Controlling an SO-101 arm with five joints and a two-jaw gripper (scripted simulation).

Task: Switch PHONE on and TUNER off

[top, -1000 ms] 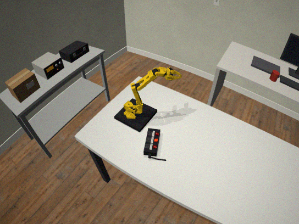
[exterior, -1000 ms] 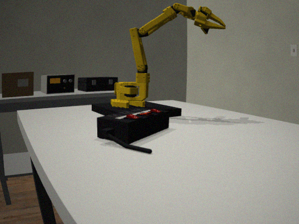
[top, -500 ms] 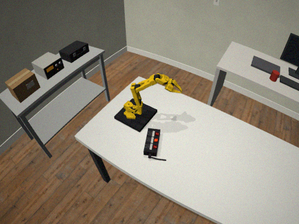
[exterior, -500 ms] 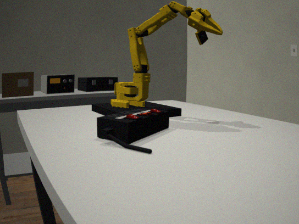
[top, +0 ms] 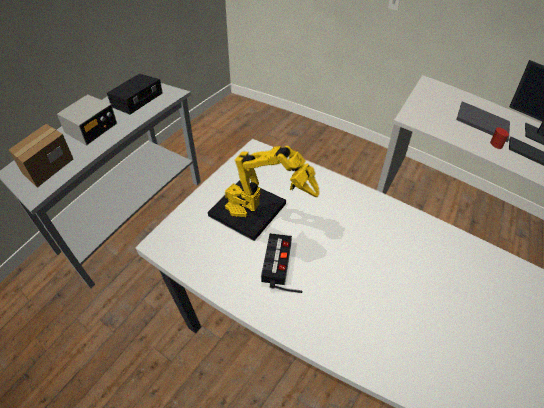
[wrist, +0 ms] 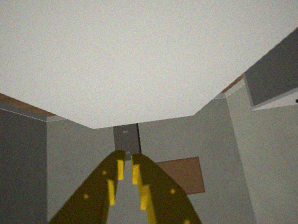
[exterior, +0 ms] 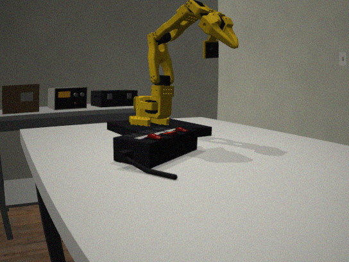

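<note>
The black power strip [top: 276, 259] lies right way up on the white table in front of the arm's base, with three red switches [top: 283, 255] on top and a short cable at its near end. It also shows in the exterior view [exterior: 156, 145]. My yellow gripper [top: 312, 189] is shut and empty, held in the air well above the table, beyond the strip. It is high up in the exterior view [exterior: 234, 43]. The wrist view shows the shut jaws over the white table top; the strip is not in it. The switch labels are too small to read.
The arm stands on a black base plate [top: 247, 210]. A side shelf at the left holds a brown box [top: 41, 154], a grey radio [top: 87, 119] and a black unit [top: 134, 93]. A desk at the right holds a red cup [top: 498, 137] and a keyboard.
</note>
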